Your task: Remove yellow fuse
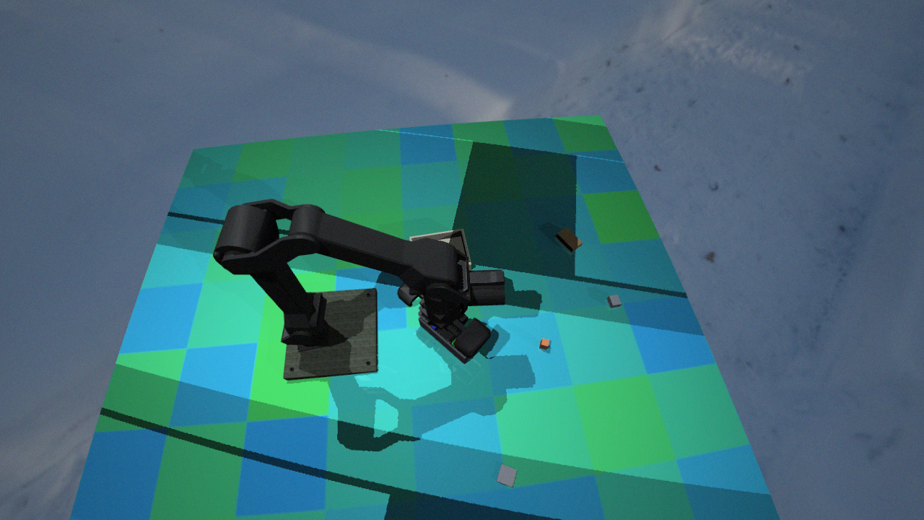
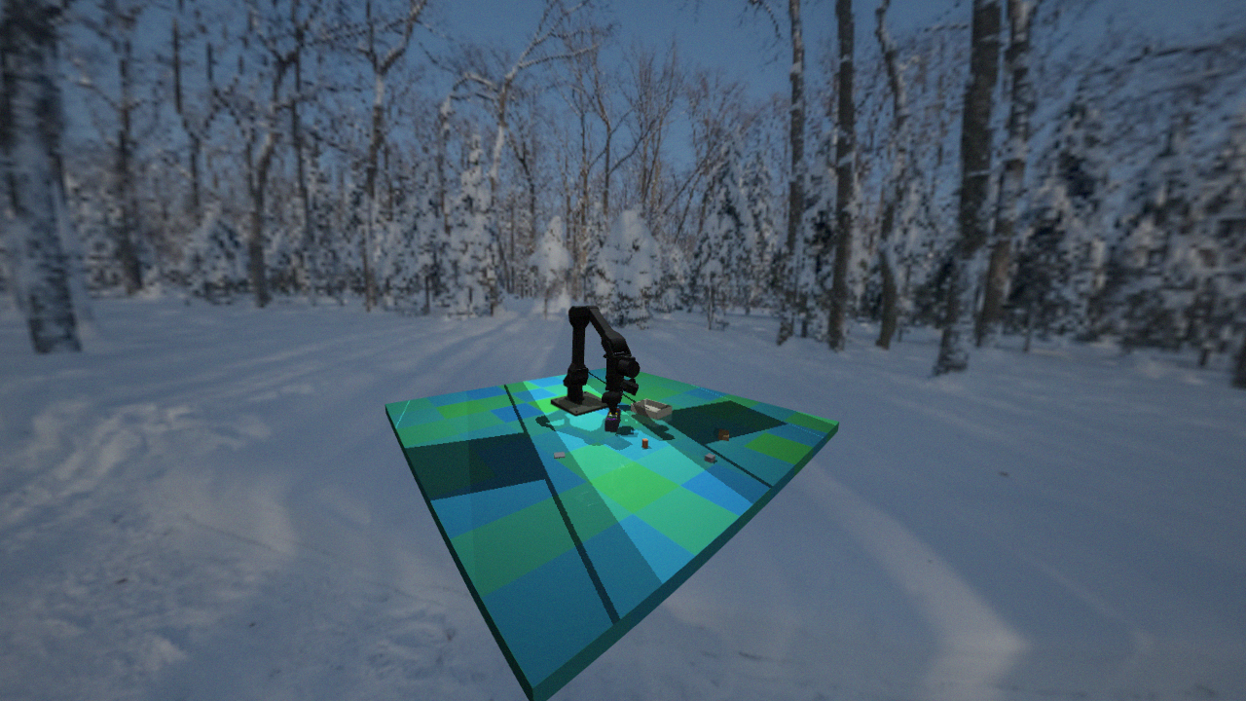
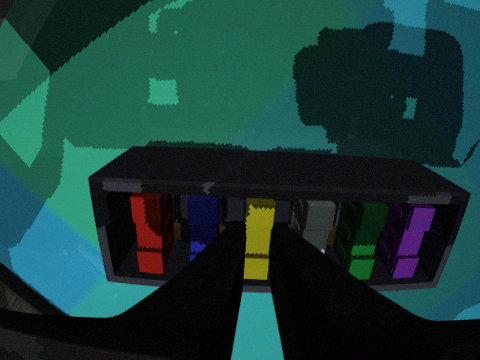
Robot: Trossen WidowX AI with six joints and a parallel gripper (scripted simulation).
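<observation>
Yellow fuse point(image 3: 259, 235), upright in its slot in the black fuse block point(image 1: 441, 340) point(image 2: 612, 425) point(image 3: 260, 171), was flanked in the wrist view by the blue fuse point(image 3: 203, 210) at nine o'clock and the grey fuse point(image 3: 320, 216) at three. The claw point(image 1: 444, 315) point(image 2: 612, 409) point(image 3: 256, 234) appeared closed on it, centred presumably to spare both neighbours during a straight lift. The arm point(image 1: 362, 242) point(image 2: 602, 328) arched over, its wrist bent downward. From above, the tray point(image 1: 465, 244) point(image 2: 662, 415) lay toward twelve o'clock of the block.
</observation>
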